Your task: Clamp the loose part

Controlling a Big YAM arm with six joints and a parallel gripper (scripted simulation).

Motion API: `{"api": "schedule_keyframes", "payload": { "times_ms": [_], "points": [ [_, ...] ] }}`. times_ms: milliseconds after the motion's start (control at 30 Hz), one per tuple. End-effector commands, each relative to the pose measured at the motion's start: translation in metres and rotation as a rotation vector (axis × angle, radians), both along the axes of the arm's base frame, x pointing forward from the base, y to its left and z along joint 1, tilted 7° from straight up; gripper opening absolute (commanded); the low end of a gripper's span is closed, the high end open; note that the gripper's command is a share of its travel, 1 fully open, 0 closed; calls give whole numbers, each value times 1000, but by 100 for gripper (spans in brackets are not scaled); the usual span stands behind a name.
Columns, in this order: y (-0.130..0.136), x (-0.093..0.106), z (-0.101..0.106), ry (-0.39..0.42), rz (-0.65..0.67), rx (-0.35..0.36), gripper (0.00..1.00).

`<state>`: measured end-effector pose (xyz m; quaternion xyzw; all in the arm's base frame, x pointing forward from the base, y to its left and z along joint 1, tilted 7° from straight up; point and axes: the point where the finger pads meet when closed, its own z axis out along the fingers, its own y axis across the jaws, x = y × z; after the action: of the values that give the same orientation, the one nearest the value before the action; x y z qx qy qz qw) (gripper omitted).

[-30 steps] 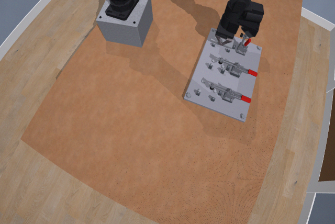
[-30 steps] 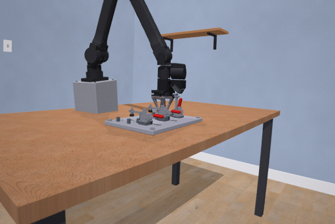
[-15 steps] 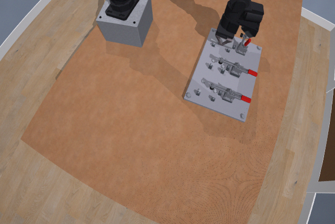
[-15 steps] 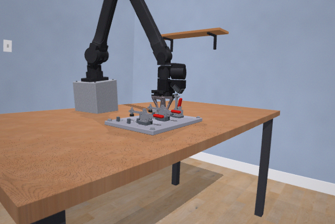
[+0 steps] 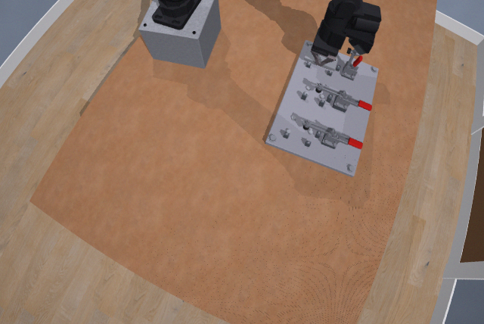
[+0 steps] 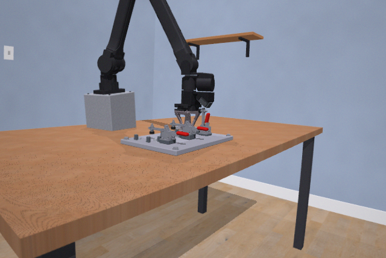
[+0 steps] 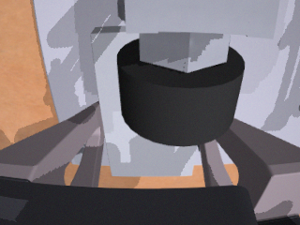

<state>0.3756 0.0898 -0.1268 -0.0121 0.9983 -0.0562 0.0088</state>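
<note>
My gripper [image 5: 324, 63] [image 6: 187, 124] [image 7: 151, 111] points down at the far end of the fixture plate [image 5: 324, 159] [image 6: 193, 146] and is shut on the loose part. The part [image 7: 110, 141] is a light grey, flat-faced piece between the fingers, low over the far nest. Its underside and its contact with pads or blocks are hidden. The far clamp [image 5: 349, 73] stands open beside the gripper, its red handle [image 5: 358, 60] [image 6: 207, 118] upright and its bar raised. Its black rubber tip [image 7: 178, 112] fills the middle of the wrist view, in front of the part.
The middle clamp [image 5: 340, 101] and the near clamp [image 5: 330, 137] have level bars and red handles lying outward. Small pads and blocks stand in their nests. The arm's grey base block [image 5: 175, 48] [image 6: 110, 111] is on the table, left of the fixture.
</note>
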Motion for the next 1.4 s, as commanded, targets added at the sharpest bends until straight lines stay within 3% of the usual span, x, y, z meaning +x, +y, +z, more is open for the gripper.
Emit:
{"api": "schedule_keyframes", "payload": {
  "times_ms": [0, 1367],
  "points": [
    [-5, 4, -3, -6, -5, 1, 0],
    [-5, 10, -5, -13, -4, 3, 0]
  ]
}}
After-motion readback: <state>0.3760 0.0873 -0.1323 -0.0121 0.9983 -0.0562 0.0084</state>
